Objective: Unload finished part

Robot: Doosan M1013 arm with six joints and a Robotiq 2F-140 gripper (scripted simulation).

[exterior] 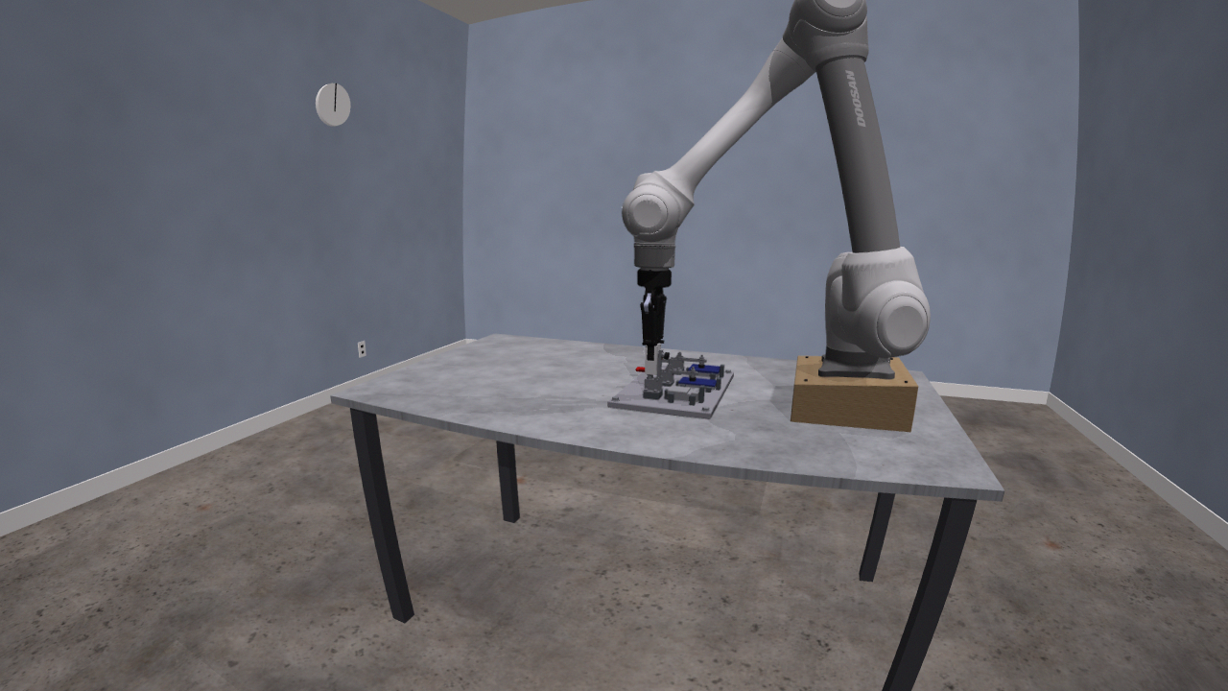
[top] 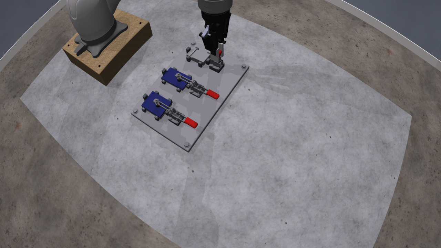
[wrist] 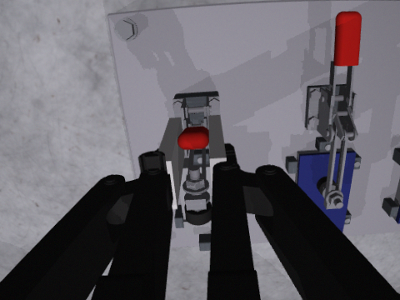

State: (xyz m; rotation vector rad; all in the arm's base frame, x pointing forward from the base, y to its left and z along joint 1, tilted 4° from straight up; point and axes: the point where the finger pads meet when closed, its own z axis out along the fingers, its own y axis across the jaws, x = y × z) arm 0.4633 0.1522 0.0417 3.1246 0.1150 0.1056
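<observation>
The grey fixture plate (top: 191, 98) holds three nests. The finished grey part (top: 196, 55) lies in the far nest. Its toggle clamp (top: 216, 62) stands raised, with the red handle (wrist: 193, 138) pointing up. My gripper (top: 213, 50) hangs straight over this clamp. In the wrist view my fingers stand narrow on either side of the raised clamp lever; I cannot tell if they touch it. The part is mostly hidden behind them. Two blue blanks (top: 174, 78) (top: 156, 103) lie in their nests, with the clamp arms down on them and the red handles (top: 212, 94) (top: 191, 122) flat.
The arm's wooden base block (top: 108, 46) stands at the back left of the table. The fixture plate has bolts at its corners. The table's front and right edges lie far from the plate.
</observation>
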